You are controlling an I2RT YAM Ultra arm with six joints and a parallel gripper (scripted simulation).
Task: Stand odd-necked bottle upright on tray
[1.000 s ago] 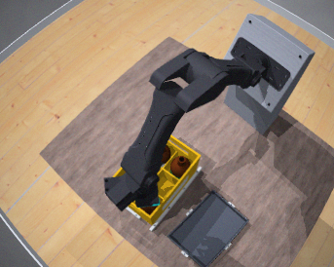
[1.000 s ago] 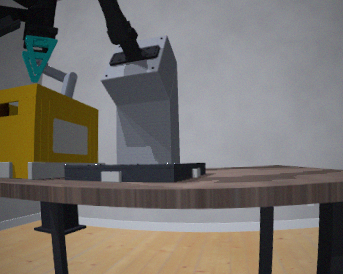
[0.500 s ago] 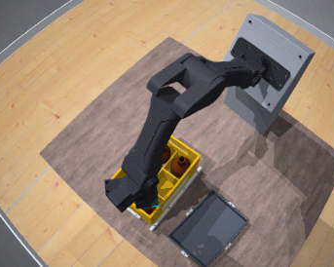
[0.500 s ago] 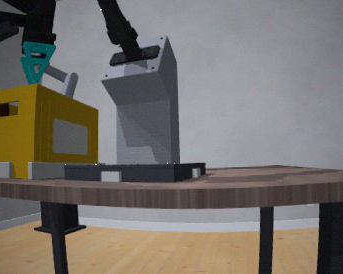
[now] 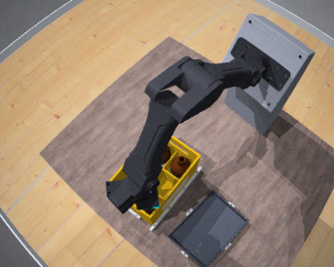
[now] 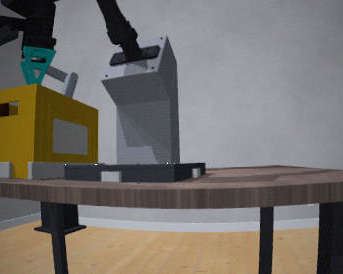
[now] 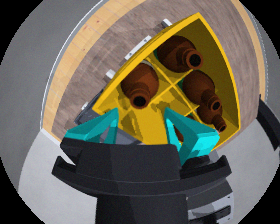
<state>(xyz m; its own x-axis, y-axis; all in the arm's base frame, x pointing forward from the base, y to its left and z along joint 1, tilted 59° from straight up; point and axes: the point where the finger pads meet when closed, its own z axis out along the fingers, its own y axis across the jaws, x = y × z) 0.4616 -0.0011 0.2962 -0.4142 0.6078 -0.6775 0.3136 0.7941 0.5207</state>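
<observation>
Top view: the crate (image 5: 197,162) (image 6: 69,107) (image 7: 153,47) stands towards the lower-left edge of the desk (image 5: 87,132) (image 6: 214,197) (image 7: 98,37), the tray (image 5: 245,221) (image 6: 134,173) (image 7: 83,116) beside it, nearer the lower edge; the arm (image 5: 152,132) (image 6: 40,20) covers much of the crate. Exterior view: the tool (image 5: 156,207) (image 6: 34,82) (image 7: 141,111) is at the crate's rim, the tray low and flat near the desk's front edge. Wrist view: the fingers are parted partway, with nothing between them. Four bottles show plainly in the compartments, a left bottle (image 7: 140,85), an upper bottle (image 7: 178,52), a right bottle (image 7: 197,86) and a lower-right bottle (image 7: 213,111); a fifth bottle (image 7: 178,131) is largely hidden behind a finger. The odd-necked bottle is thus still to be lifted from the crate, but which it is cannot be told here. The step in hand appears to be inspection or approach. The next move calls for comparing necks, then centring the fingers over the chosen one and descending straight, clear of dividers and neighbours, lest the crate shift.
</observation>
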